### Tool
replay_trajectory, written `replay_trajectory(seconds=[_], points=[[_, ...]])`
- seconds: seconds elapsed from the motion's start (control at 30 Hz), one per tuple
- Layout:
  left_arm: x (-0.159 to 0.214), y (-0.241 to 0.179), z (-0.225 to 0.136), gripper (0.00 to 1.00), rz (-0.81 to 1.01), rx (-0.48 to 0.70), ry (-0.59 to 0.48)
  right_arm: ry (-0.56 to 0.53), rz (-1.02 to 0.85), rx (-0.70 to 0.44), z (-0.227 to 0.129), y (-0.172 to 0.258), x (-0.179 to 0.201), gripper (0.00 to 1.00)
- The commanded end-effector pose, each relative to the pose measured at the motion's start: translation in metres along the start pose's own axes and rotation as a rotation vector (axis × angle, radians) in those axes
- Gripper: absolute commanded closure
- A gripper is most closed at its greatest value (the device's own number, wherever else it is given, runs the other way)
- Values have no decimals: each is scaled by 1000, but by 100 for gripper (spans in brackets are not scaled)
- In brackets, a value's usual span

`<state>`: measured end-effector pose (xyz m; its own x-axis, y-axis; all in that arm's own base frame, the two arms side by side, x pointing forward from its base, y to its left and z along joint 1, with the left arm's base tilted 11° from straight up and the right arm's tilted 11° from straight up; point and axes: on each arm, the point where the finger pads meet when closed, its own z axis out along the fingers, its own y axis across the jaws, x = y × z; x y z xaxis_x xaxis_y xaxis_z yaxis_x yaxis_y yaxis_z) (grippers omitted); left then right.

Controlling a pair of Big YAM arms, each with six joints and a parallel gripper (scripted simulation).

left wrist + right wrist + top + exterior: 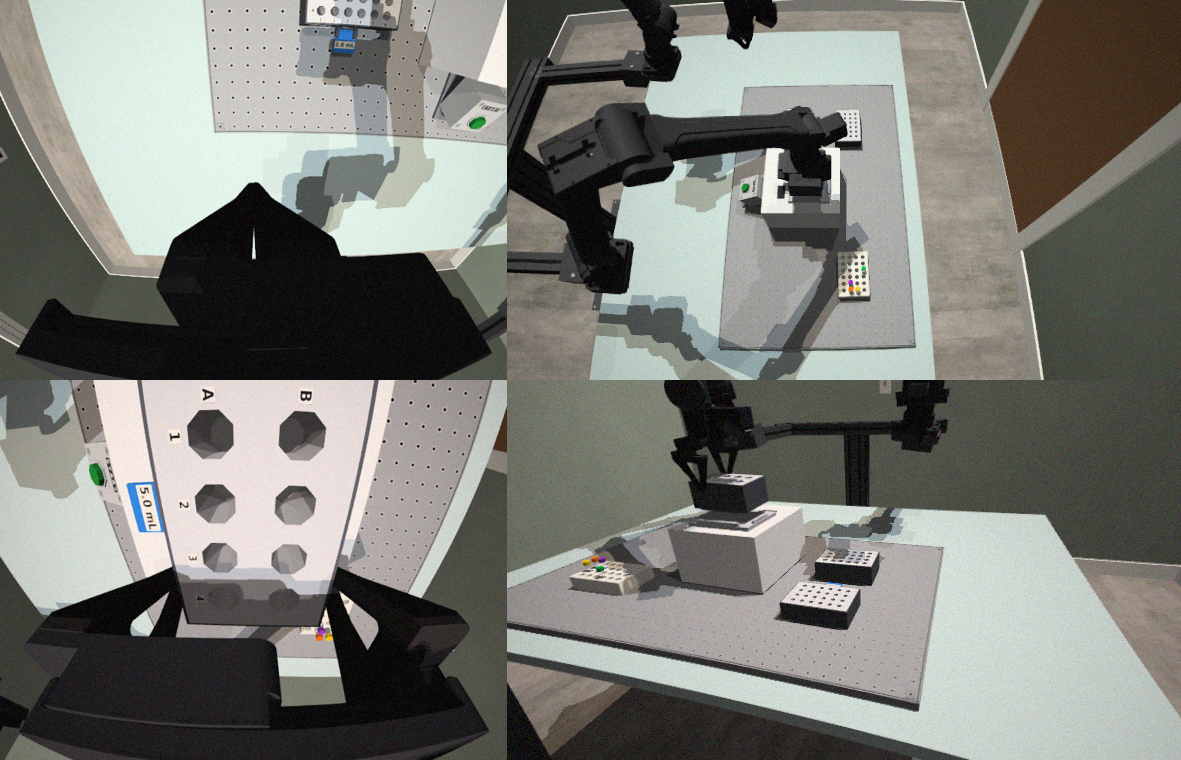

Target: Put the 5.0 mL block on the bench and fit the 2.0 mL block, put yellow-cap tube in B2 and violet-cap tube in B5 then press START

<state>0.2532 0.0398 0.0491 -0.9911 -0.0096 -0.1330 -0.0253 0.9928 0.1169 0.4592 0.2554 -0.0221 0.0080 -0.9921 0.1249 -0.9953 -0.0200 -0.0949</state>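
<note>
My right gripper [716,478] [253,571] is shut on the 5.0 mL block [757,492] [253,470], gripping it across its column-4 end. The block hangs roughly level above the mixer [722,560] [772,202], clear of its plate. Its bores look empty. My left gripper [253,191] [745,46] is shut and empty, away from the blocks. The 2.0 mL block [842,574] [313,4] stands on the bench, blue lever towards the arms. The violet-capped tube [850,283] [602,559] [321,630] and yellow-capped tube [858,289] [587,562] [328,637] stand in the rack [853,296] [597,586].
A third block [852,143] [814,616], size unreadable, stands beyond the 2.0 mL block. Orange-capped [850,289] and green-capped [863,269] tubes also stand in the rack. The green START button [745,188] [477,122] [96,474] is at the mixer's front.
</note>
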Motion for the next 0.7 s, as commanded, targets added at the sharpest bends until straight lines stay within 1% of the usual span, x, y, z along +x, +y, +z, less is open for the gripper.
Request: replay_trajectory(seconds=[0.0, 0.4, 0.67], points=[[-7, -4, -4, 100, 31, 7, -9, -102, 8, 144, -71, -38, -28, 100], [-6, -4, -4, 100, 31, 7, -10, -75, 2, 96, -55, -35, -28, 100], [-6, -4, -4, 100, 31, 7, -10, -75, 14, 99, -42, -41, -26, 100]])
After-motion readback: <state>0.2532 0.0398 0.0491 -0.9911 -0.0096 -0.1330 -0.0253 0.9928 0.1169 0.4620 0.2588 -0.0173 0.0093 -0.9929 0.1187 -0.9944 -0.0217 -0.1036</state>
